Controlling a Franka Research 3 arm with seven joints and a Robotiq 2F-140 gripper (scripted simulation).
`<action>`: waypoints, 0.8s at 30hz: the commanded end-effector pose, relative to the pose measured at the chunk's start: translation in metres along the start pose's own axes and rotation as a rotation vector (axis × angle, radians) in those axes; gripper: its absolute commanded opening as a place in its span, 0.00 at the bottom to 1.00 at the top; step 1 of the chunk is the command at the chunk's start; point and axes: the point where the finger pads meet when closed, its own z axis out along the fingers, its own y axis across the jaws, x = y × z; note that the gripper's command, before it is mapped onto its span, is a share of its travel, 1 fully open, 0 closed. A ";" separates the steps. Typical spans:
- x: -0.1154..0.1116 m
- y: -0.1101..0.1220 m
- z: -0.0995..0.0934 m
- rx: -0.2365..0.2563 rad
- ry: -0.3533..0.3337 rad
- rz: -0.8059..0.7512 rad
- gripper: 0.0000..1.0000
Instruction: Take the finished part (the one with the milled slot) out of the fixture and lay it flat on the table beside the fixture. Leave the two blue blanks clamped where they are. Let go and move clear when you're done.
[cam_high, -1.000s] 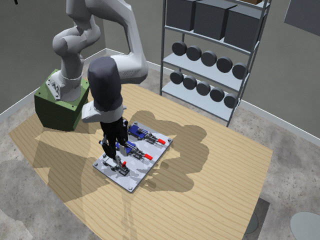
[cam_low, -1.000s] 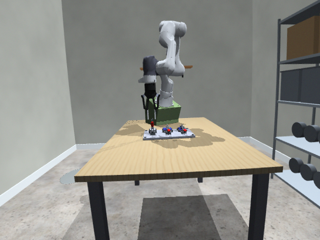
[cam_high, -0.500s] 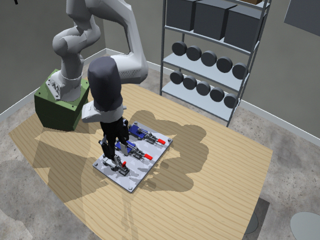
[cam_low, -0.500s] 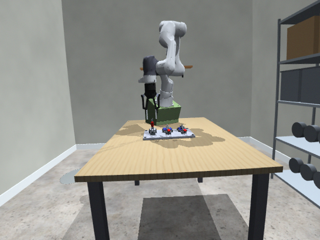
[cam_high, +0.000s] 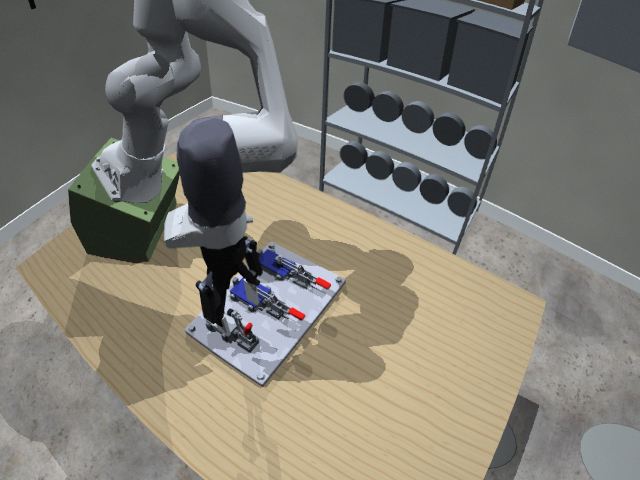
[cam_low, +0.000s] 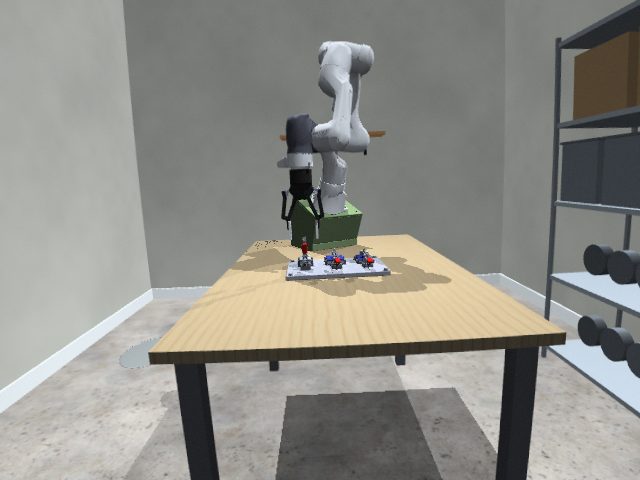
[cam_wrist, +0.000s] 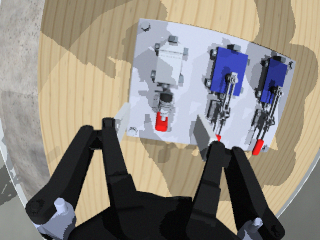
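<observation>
I am seeing no text, label, brand, number or sign that I can read in any of my views.
</observation>
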 end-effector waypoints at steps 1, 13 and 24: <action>-0.003 -0.001 0.002 0.002 -0.007 -0.008 0.58; -0.003 -0.001 0.005 0.002 -0.007 -0.008 0.58; 0.004 -0.001 0.005 0.002 -0.007 -0.008 0.58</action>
